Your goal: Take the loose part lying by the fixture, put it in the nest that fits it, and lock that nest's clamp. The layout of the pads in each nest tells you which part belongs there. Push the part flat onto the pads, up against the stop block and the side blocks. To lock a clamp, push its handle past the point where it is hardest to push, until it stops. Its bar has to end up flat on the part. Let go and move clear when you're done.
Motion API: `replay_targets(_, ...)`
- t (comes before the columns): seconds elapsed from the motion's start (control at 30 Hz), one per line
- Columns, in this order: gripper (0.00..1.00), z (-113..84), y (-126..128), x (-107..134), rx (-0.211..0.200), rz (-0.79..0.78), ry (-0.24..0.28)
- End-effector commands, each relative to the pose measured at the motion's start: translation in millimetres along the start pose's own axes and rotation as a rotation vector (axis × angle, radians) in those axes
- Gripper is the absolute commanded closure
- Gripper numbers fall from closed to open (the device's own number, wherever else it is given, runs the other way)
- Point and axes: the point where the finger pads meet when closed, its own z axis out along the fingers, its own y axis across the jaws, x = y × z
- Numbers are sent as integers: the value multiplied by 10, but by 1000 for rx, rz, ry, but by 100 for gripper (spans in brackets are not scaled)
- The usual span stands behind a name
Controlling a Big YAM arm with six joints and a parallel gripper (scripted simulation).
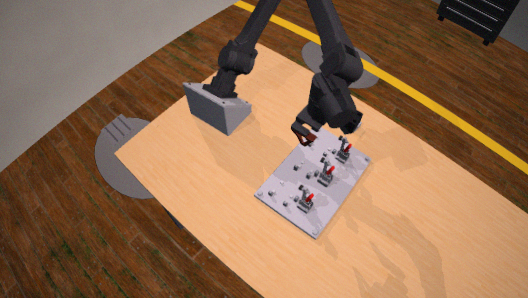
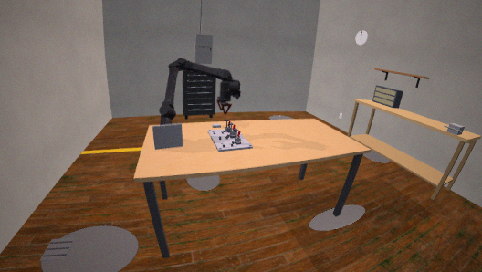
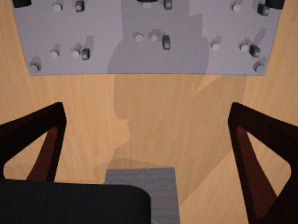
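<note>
From above, the black gripper (image 1: 305,141) (image 2: 224,109) (image 3: 147,111) hangs open over one end of the light-grey rectangular fixture plate (image 1: 280,197) (image 2: 230,144) (image 3: 100,61). In the exterior view, the flat grey block (image 2: 216,126) (the loose part) lies just beyond the plate on the pale wooden counter (image 1: 200,165) (image 2: 283,132) (image 3: 90,120). In the wrist view, the block (image 3: 155,187) sits apart from the plate, partly hidden.

It looks like a workshop: the open jaws hang above a wooden worktable (image 1: 220,150) (image 2: 256,157) (image 3: 150,120) carrying a clamping fixture (image 1: 280,187) (image 2: 219,142) (image 3: 100,30). Behind the jaws in the exterior view stand a black tool chest (image 2: 199,98) and a grey wall cabinet (image 2: 204,47); yellow floor tape (image 1: 425,102) (image 2: 111,151) runs past the table.
</note>
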Motion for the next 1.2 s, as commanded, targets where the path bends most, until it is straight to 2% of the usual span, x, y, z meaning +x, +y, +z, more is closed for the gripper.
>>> replay_targets(0.0,0,-214,11,-168,19,-29,-40)
replay_targets(0.1,0,-214,11,-168,19,-29,-40)
replay_targets(0.13,100,-214,11,-168,19,-29,-40)
replay_targets(1.17,100,-214,11,-168,19,-29,-40)
